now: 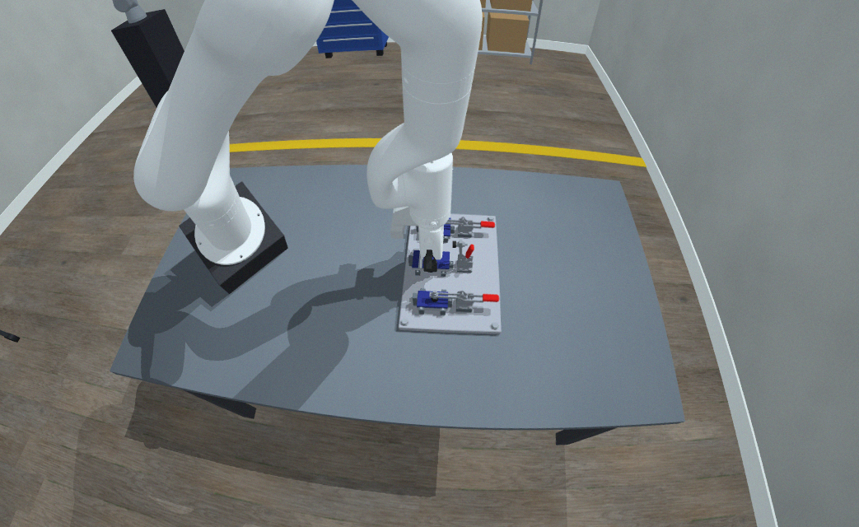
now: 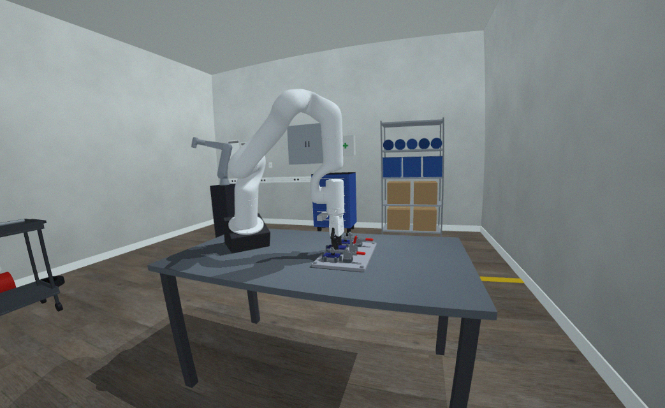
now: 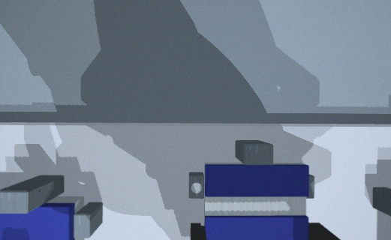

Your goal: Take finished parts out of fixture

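Note:
A light grey fixture plate [image 1: 449, 274] lies on the table and carries three blue parts, each with a red-handled toggle clamp. My gripper [image 1: 429, 262] stands upright over the middle station and is shut on the middle blue part [image 3: 256, 195], which has a pale milled slot across its top. The part sits low in its station between the stops. The middle clamp's handle [image 1: 469, 249] is raised. The far clamp handle [image 1: 487, 223] and near clamp handle [image 1: 490, 297] lie flat. The near part [image 1: 431, 300] sits under its clamp bar. The arm partly hides the far part [image 1: 447, 229].
The robot base [image 1: 232, 245] stands on the table's left side. The plate's left edge and bare table top show beyond the part in the wrist view. A cart [image 2: 5, 263] stands at the left and shelves [image 2: 412, 174] stand at the back wall.

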Controlling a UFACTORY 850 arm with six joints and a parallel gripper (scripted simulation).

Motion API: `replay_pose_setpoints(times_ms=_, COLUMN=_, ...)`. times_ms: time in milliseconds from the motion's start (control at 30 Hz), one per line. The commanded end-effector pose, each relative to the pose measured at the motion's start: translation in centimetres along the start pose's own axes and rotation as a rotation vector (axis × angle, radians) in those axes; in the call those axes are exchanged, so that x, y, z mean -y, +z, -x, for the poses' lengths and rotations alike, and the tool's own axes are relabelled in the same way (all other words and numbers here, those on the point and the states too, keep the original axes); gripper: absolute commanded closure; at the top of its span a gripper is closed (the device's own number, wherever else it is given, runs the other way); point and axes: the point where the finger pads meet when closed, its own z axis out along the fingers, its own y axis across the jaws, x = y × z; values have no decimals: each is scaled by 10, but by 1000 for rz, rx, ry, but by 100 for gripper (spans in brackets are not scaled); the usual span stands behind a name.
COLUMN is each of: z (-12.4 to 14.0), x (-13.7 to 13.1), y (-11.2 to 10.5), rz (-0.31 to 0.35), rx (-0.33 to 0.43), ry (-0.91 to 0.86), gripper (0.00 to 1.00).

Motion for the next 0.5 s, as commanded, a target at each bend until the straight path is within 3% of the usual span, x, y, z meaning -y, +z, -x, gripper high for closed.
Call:
replay_pose_setpoints(times_ms=0, z=1, x=0, y=-3, rz=0, rx=0, ry=0, gripper=100)
replay_pose_setpoints(times_ms=467, z=1, x=0, y=-18, rz=0, rx=0, ry=0, gripper=100)
